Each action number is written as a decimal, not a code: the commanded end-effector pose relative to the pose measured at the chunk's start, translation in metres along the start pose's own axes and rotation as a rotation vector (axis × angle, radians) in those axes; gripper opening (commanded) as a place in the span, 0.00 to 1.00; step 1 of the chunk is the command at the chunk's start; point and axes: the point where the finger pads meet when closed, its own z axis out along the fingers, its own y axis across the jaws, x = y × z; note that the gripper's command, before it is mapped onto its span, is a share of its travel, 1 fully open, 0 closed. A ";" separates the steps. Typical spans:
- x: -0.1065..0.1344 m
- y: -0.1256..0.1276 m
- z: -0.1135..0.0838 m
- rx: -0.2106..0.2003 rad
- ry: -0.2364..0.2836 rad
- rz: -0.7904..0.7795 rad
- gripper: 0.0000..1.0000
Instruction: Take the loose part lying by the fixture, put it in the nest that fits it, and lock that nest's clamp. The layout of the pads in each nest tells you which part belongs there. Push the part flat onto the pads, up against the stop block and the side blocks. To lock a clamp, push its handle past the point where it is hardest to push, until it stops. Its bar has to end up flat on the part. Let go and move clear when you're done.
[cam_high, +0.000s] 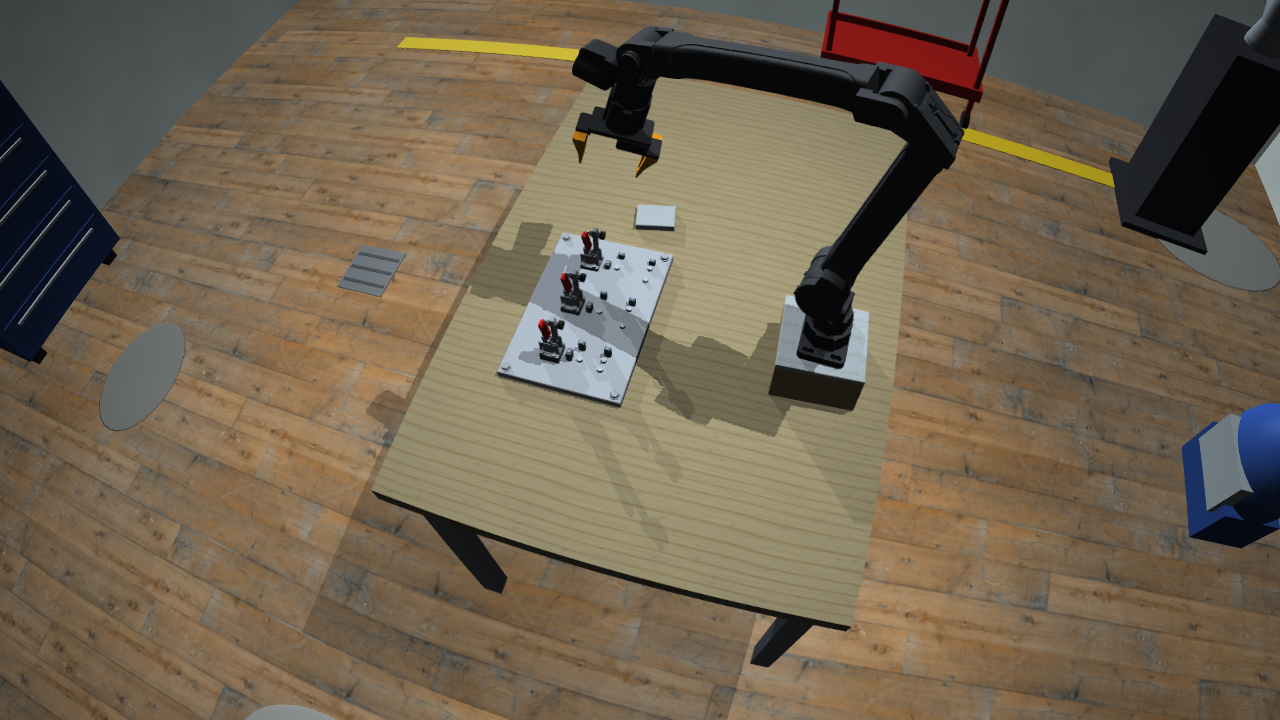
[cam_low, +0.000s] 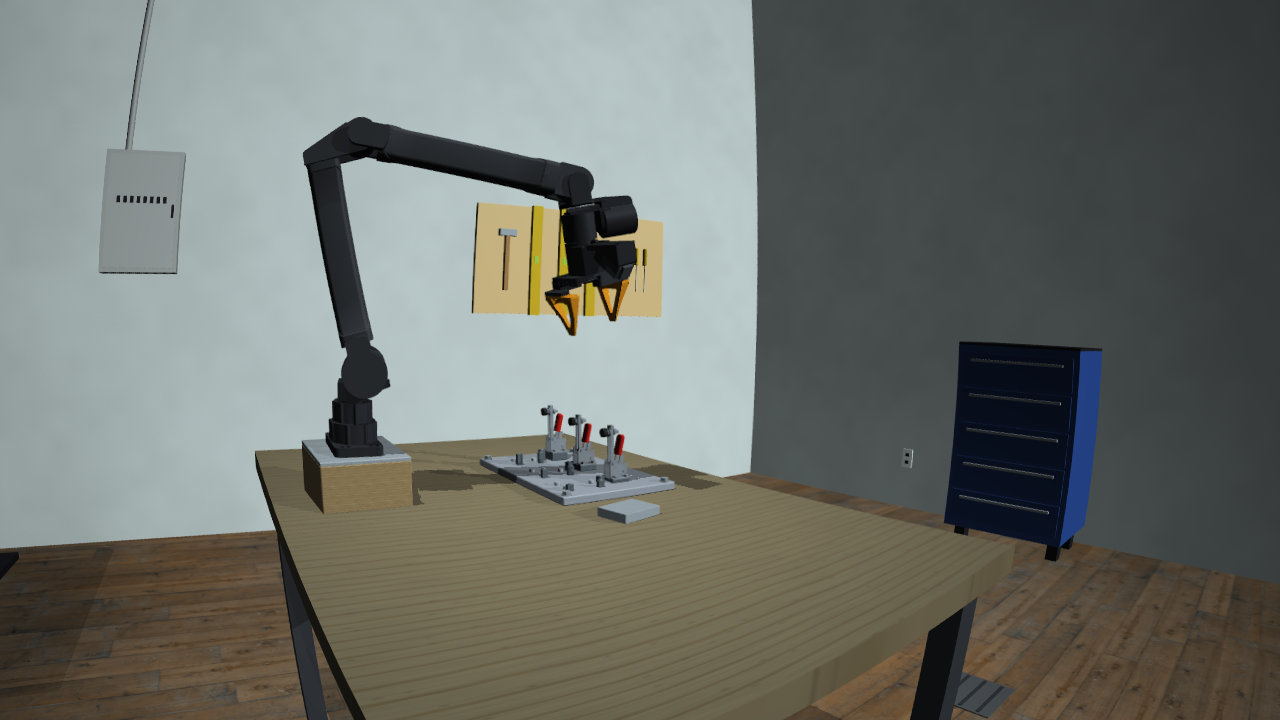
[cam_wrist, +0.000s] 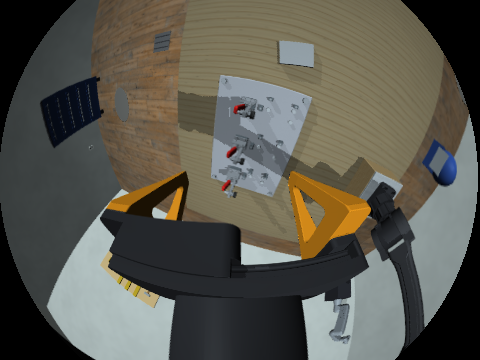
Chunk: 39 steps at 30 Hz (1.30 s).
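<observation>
The loose part (cam_high: 655, 216) (cam_low: 629, 510) (cam_wrist: 296, 53) is a flat light-grey block lying on the table just beyond one short end of the fixture plate (cam_high: 519, 367) (cam_low: 657, 484) (cam_wrist: 225, 90). The plate bears three nests with small pads and dark blocks. Each nest has a toggle clamp with a red handle: one nearest the part (cam_high: 591, 248) (cam_low: 614, 456) (cam_wrist: 246, 108), a middle one (cam_high: 571, 291) (cam_low: 583, 445) (cam_wrist: 238, 149), and a far one (cam_high: 550, 338) (cam_low: 554, 437) (cam_wrist: 232, 179). All three bars stand raised. My gripper (cam_high: 610, 167) (cam_low: 592, 327) (cam_wrist: 238, 176) is open and empty, high above the table. Pad details are too small to tell.
The arm's base stands on a box (cam_high: 818, 380) (cam_low: 362, 484) (cam_wrist: 366, 177) at one side of the table (cam_high: 716, 537) (cam_low: 716, 608) (cam_wrist: 350, 75). The raised clamps stand up along the plate's side away from that box. The arm's shadow crosses the plate.
</observation>
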 end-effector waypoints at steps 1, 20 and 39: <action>0.014 -0.001 0.011 0.039 0.018 -0.203 1.00; 0.066 -0.013 0.054 0.162 0.072 -0.835 1.00; 0.109 -0.031 0.085 0.264 0.162 -1.394 1.00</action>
